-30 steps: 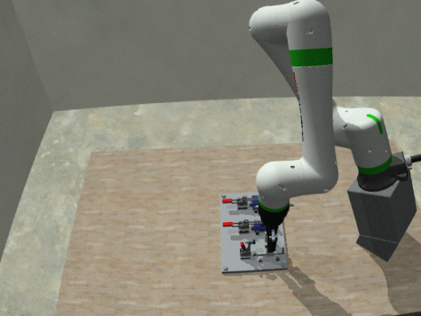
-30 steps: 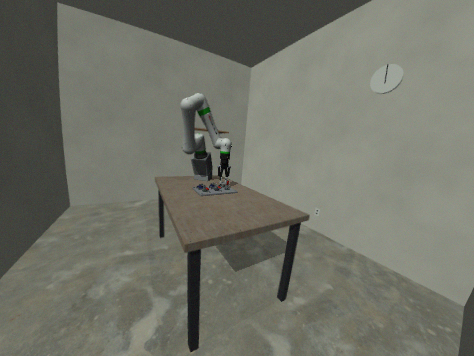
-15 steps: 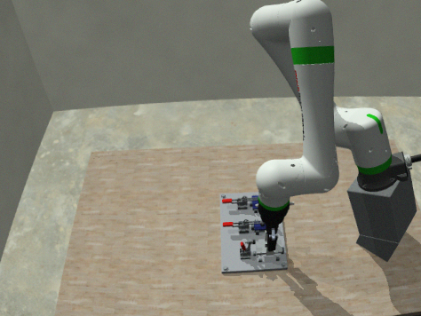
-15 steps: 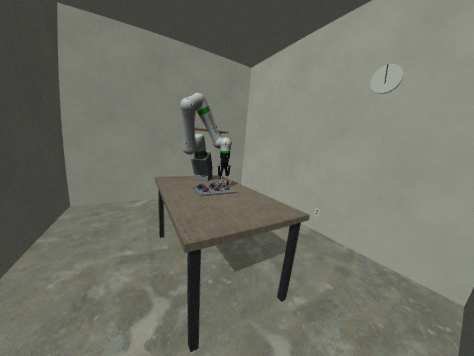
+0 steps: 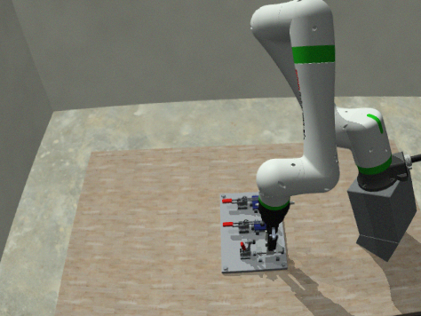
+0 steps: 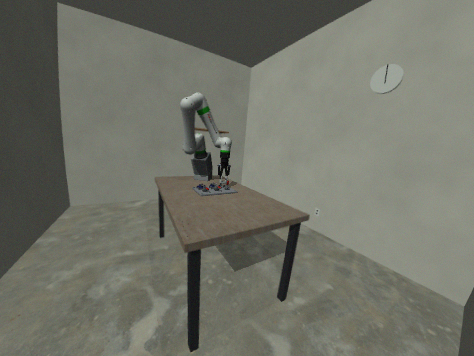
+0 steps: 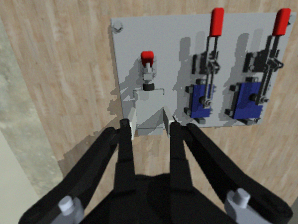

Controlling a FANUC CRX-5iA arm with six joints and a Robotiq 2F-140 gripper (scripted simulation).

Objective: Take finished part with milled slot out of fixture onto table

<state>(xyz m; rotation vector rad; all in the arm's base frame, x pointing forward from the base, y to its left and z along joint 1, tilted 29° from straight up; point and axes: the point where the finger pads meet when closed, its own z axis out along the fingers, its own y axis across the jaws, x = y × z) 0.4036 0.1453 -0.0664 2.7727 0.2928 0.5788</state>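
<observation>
Grey slotted part (image 7: 149,111) clamped in narrowed end effector (image 7: 149,131), slot itself indistinct.

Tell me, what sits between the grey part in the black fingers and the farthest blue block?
In the wrist view, the other blue blank, clamped in its nest, lies between the grey slotted part and the far blue blank. Bare fixture plate shows in the gaps.
</observation>
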